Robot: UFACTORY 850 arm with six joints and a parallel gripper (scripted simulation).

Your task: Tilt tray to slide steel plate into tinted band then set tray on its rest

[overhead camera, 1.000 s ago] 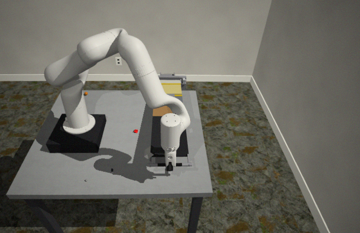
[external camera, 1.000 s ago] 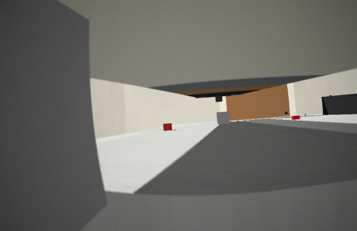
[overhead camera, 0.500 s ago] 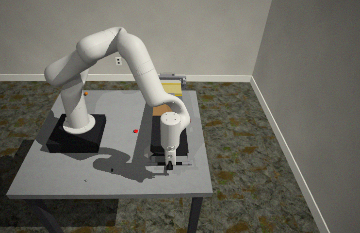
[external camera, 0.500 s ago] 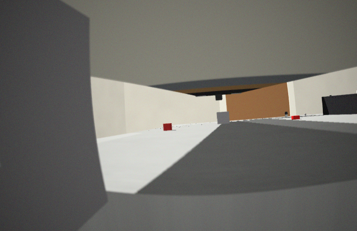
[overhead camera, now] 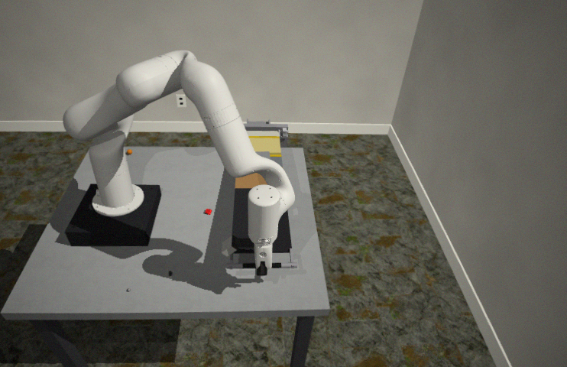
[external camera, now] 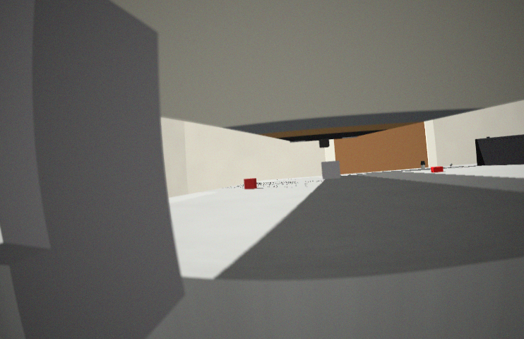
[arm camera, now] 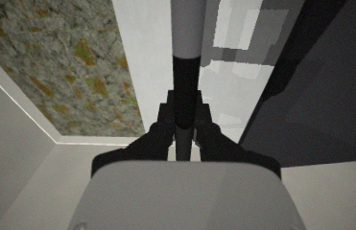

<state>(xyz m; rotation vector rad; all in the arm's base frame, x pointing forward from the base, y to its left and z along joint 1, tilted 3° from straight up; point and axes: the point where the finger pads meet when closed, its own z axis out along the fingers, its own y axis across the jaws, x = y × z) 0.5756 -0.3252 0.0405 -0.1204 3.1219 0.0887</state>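
Gripper [arm camera: 183,128] sits at centre of the wrist view, its two dark fingers clenched on a thin dark handle bar [arm camera: 186,91] that runs straight up the frame. In the top view, right of centre, the white arm [overhead camera: 215,112] reaches down over a long tray [overhead camera: 284,229] lying near the right edge of the grey table [overhead camera: 119,277], with the wrist pinching the bar at the tray's lower end. The tray bed looks dark nearest the wrist, then brown [overhead camera: 247,180], then yellow [overhead camera: 264,144] toward the upper end. The steel plate cannot be made out; the arm hides much of the bed. Risks, judged from this: the thin bar could twist or slip between the fingers, too steep a tilt might send the plate past the band onto a solid line, and a jerky lowering could shift it again.
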